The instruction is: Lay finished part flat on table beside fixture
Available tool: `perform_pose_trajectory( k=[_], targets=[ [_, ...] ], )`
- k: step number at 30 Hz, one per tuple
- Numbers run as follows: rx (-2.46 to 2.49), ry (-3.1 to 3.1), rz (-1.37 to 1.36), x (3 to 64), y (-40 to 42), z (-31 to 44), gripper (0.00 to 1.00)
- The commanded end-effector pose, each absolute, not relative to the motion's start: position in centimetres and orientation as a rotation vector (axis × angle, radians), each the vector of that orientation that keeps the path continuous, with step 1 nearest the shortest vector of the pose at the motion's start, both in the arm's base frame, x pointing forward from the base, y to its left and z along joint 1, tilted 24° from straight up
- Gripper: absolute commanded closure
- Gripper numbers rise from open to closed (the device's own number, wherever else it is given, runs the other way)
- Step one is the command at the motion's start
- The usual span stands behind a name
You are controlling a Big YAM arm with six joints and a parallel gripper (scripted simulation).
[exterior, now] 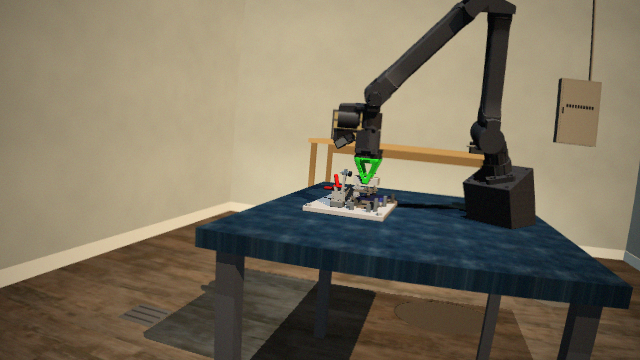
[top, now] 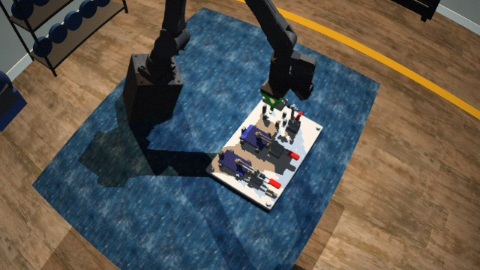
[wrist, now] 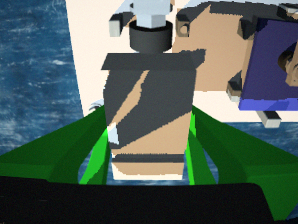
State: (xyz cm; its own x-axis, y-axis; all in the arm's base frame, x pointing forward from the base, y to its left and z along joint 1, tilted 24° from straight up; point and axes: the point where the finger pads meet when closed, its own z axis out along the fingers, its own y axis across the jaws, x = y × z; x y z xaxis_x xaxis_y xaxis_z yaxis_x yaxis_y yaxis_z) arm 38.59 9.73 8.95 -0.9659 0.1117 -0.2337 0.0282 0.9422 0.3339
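Blue table [top: 150, 214] [exterior: 425, 240], no readable writing; gripper [top: 272, 100] [exterior: 366, 181] [wrist: 148, 112] clamped on slotted part [wrist: 150, 105].

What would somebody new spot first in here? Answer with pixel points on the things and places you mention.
Probably the bright green fingers [exterior: 357, 165], at the end of the black arm [top: 275, 31] [exterior: 425, 52], gripping a pale block [wrist: 150, 167] over one end of the white plate [top: 313, 129] [exterior: 345, 212] [wrist: 90, 60]. Next come the plate's red handles, then the big blue table [top: 142, 225] [exterior: 400, 245] [wrist: 35, 60] underneath.
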Motion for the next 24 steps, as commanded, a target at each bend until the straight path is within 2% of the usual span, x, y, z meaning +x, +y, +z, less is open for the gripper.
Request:
perform_pose_trajectory(
  k=[1,24],
  targets=[
    [0.079,2.763,0.491,40.9,9.8,12.4,1.0],
    [0.085,2.776,0.499,40.6,12.4,13.0,1.0]
  ],
)
